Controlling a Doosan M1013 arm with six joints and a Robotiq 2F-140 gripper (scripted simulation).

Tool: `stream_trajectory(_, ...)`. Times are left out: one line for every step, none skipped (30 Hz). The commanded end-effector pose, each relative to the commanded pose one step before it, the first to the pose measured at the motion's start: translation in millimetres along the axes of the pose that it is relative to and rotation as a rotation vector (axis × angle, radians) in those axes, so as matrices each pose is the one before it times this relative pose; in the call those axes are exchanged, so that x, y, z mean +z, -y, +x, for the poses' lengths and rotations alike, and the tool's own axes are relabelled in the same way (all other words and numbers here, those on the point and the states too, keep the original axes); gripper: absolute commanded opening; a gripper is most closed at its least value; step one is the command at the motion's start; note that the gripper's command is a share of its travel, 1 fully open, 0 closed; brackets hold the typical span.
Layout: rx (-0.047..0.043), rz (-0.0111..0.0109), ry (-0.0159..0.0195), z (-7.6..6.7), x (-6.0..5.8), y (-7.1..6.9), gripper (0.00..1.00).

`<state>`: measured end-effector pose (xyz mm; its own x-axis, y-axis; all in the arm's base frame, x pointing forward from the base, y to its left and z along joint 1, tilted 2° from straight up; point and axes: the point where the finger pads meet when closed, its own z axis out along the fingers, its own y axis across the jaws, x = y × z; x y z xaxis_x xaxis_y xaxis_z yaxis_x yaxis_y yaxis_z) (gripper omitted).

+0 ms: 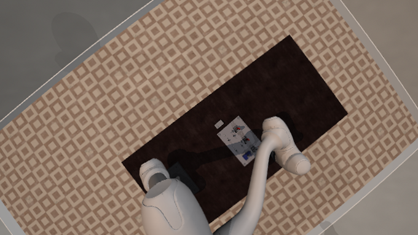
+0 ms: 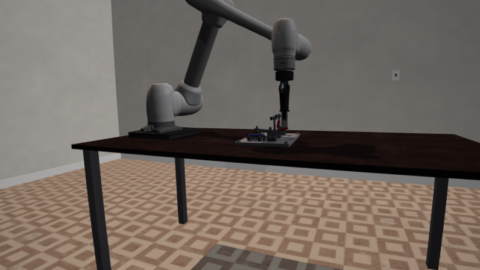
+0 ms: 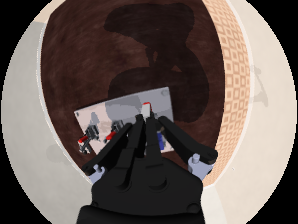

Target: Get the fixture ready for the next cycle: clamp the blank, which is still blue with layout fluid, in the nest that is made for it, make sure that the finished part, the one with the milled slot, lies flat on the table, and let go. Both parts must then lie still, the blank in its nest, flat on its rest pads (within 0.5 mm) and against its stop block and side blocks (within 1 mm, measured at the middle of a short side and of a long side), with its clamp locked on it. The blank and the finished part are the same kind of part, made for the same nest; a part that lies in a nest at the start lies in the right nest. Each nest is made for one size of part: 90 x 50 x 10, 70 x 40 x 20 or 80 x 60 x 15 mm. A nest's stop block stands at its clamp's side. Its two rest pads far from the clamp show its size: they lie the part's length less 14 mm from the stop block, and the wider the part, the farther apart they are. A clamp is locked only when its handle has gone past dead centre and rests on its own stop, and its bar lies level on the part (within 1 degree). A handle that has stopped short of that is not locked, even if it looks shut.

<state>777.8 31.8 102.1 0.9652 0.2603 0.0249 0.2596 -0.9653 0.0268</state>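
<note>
The blue blank (image 1: 246, 155) (image 2: 255, 135) (image 3: 160, 141) lies in a nest at one end of the fixture plate (image 1: 222, 136) (image 2: 280, 144) (image 3: 92, 115). A dark clamp bar reaches over it. Its contact, level and lock are too small to tell. My gripper (image 2: 284, 126) (image 3: 147, 109) is shut, pointing down, with its tips low over the plate beside a red clamp handle (image 2: 283, 128) (image 3: 147, 104). Whether they touch is unclear. The arm hides the gripper in the top view. The finished part (image 1: 218, 124) is a pale block on the table beside the plate; its slot cannot be made out.
Two other clamps with red handles (image 1: 238, 128) (image 1: 247, 139) (image 3: 82, 141) (image 3: 111, 136) stand on the plate; raised clamp parts (image 2: 273, 117) rise close to the fingers. The robot's black base plate (image 1: 184, 179) (image 2: 181, 132) is at one end of the dark table (image 1: 268, 76) (image 2: 386, 144).
</note>
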Motion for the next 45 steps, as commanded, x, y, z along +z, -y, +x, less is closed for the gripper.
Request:
stream_trajectory(-0.00002, 0.00014, -0.00016, -0.01, -0.06, 0.03, 0.00)
stream_trajectory(0.00000, 0.00000, 0.00000, 0.00, 0.00, 0.00, 0.00)
stream_trajectory(0.00000, 0.00000, 0.00000, 0.00, 0.00, 0.00, 0.00)
stream_trajectory(0.00000, 0.00000, 0.00000, 0.00, 0.00, 0.00, 0.00)
stream_trajectory(0.00000, 0.00000, 0.00000, 0.00, 0.00, 0.00, 0.00)
stream_trajectory(0.00000, 0.00000, 0.00000, 0.00, 0.00, 0.00, 0.00)
stream_trajectory(0.00000, 0.00000, 0.00000, 0.00, 0.03, 0.00, 0.00)
stream_trajectory(0.00000, 0.00000, 0.00000, 0.00, 0.17, 0.00, 0.00)
stream_trajectory(0.00000, 0.00000, 0.00000, 0.00, 0.34, 0.00, 0.00)
stream_trajectory(0.00000, 0.00000, 0.00000, 0.00, 0.00, 0.00, 0.00)
stream_trajectory(0.00000, 0.00000, 0.00000, 0.00, 0.00, 0.00, 0.00)
stream_trajectory(0.00000, 0.00000, 0.00000, 0.00, 0.45, 0.00, 0.00)
stream_trajectory(0.00000, 0.00000, 0.00000, 0.00, 0.45, 0.00, 0.00)
stream_trajectory(0.00000, 0.00000, 0.00000, 0.00, 0.34, 0.00, 0.00)
stream_trajectory(0.00000, 0.00000, 0.00000, 0.00, 0.17, 0.00, 0.00)
stream_trajectory(0.00000, 0.00000, 0.00000, 0.00, 0.03, 0.00, 0.00)
stream_trajectory(0.00000, 0.00000, 0.00000, 0.00, 0.00, 0.00, 0.00)
stream_trajectory(0.00000, 0.00000, 0.00000, 0.00, 0.00, 0.00, 0.00)
stream_trajectory(0.00000, 0.00000, 0.00000, 0.00, 0.00, 0.00, 0.00)
stream_trajectory(0.00000, 0.00000, 0.00000, 0.00, 0.00, 0.00, 0.00)
stream_trajectory(0.00000, 0.00000, 0.00000, 0.00, 0.00, 0.00, 0.00)
stream_trajectory(0.00000, 0.00000, 0.00000, 0.00, 0.00, 0.00, 0.00)
stream_trajectory(0.00000, 0.00000, 0.00000, 0.00, 0.00, 0.00, 0.00)
stream_trajectory(0.00000, 0.00000, 0.00000, 0.00, 0.00, 0.00, 0.00)
stream_trajectory(0.00000, 0.00000, 0.00000, 0.00, 0.03, 0.00, 0.00)
stream_trajectory(0.00000, 0.00000, 0.00000, 0.00, 0.17, 0.00, 0.00)
stream_trajectory(0.00000, 0.00000, 0.00000, 0.00, 0.00, 0.00, 0.00)
stream_trajectory(0.00000, 0.00000, 0.00000, 0.00, 0.00, 0.00, 0.00)
stream_trajectory(0.00000, 0.00000, 0.00000, 0.00, 0.34, 0.00, 0.00)
stream_trajectory(0.00000, 0.00000, 0.00000, 0.00, 0.45, 0.00, 0.00)
stream_trajectory(0.00000, 0.00000, 0.00000, 0.00, 0.45, 0.00, 0.00)
stream_trajectory(0.00000, 0.00000, 0.00000, 0.00, 0.34, 0.00, 0.00)
stream_trajectory(0.00000, 0.00000, 0.00000, 0.00, 0.17, 0.00, 0.00)
stream_trajectory(0.00000, 0.00000, 0.00000, 0.00, 0.03, 0.00, 0.00)
stream_trajectory(0.00000, 0.00000, 0.00000, 0.00, 0.00, 0.00, 0.00)
stream_trajectory(0.00000, 0.00000, 0.00000, 0.00, 0.00, 0.00, 0.00)
stream_trajectory(0.00000, 0.00000, 0.00000, 0.00, 0.00, 0.00, 0.00)
stream_trajectory(0.00000, 0.00000, 0.00000, 0.00, 0.00, 0.00, 0.00)
stream_trajectory(0.00000, 0.00000, 0.00000, 0.00, 0.00, 0.00, 0.00)
stream_trajectory(0.00000, 0.00000, 0.00000, 0.00, 0.00, 0.00, 0.00)
stream_trajectory(0.00000, 0.00000, 0.00000, 0.00, 0.00, 0.00, 0.00)
stream_trajectory(0.00000, 0.00000, 0.00000, 0.00, 0.00, 0.00, 0.00)
stream_trajectory(0.00000, 0.00000, 0.00000, 0.00, 0.03, 0.00, 0.00)
stream_trajectory(0.00000, 0.00000, 0.00000, 0.00, 0.00, 0.00, 0.00)
stream_trajectory(0.00000, 0.00000, 0.00000, 0.00, 0.00, 0.00, 0.00)
